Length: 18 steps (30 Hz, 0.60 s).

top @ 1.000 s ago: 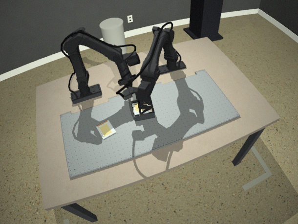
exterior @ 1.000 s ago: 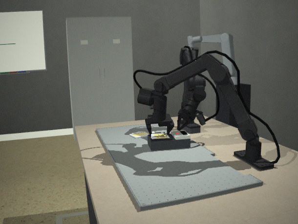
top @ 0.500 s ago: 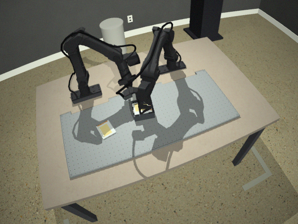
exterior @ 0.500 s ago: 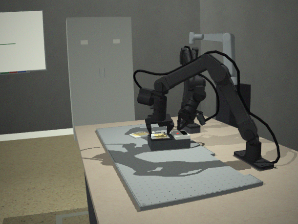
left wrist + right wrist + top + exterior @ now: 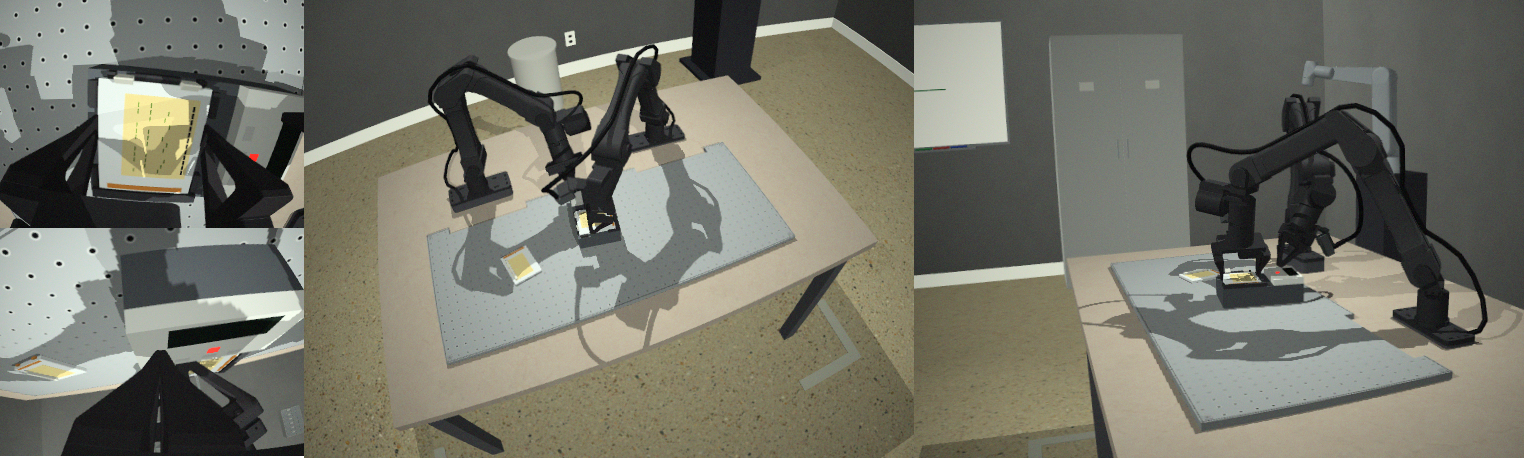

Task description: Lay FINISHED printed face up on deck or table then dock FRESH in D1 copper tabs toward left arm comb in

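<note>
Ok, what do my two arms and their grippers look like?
Both arms are matte black with chunky, rounded joints, a loose black cable and flat black base plates. The left gripper and right gripper are black too, with angular, tapering fingers. I see no markings.

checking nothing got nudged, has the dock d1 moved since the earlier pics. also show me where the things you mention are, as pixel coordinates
No, D1 (image 5: 600,240) (image 5: 1259,296) (image 5: 93,90) (image 5: 230,273) shows no visible shift against the perforated deck (image 5: 479,320) (image 5: 1264,390) (image 5: 50,50) (image 5: 45,303) in the top view.
</note>
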Each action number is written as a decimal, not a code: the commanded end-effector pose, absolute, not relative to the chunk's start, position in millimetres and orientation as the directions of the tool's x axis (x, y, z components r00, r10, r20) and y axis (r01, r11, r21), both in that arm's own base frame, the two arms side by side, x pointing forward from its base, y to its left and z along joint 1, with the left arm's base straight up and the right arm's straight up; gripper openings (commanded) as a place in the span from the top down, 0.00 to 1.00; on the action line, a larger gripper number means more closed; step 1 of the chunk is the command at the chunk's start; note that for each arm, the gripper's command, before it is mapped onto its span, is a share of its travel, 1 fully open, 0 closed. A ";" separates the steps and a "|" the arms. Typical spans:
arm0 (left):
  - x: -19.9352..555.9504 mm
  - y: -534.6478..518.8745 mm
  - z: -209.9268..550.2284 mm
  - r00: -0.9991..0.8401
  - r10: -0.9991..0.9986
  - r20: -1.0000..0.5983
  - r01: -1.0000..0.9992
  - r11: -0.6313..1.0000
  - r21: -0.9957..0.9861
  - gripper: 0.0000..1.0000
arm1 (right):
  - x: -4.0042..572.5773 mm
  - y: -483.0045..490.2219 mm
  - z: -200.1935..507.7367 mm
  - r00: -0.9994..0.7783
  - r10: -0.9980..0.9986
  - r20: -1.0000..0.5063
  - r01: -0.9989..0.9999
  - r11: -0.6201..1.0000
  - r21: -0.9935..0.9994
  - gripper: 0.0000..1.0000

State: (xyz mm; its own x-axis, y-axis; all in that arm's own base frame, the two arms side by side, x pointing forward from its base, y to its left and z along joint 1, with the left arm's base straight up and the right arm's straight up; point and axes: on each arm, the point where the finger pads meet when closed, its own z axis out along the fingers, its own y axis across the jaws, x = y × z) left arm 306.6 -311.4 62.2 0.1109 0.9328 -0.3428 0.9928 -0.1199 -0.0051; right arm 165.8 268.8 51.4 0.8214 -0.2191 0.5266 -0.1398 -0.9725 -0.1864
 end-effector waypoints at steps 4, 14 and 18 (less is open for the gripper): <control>308.8 -310.8 71.1 0.115 0.917 -0.383 0.993 -0.120 0.010 1.00 | 121.1 234.7 -5.0 0.927 -0.114 0.358 -0.116 -0.993 -0.014 1.00; 308.8 -310.6 72.2 0.114 0.910 -0.399 0.993 -0.120 0.010 1.00 | 121.1 234.7 -5.0 0.927 -0.114 0.358 -0.116 -0.993 -0.014 1.00; 308.8 -310.5 72.6 0.114 0.909 -0.402 0.993 -0.120 0.010 1.00 | 121.1 234.7 -5.0 0.927 -0.114 0.358 -0.116 -0.993 -0.014 1.00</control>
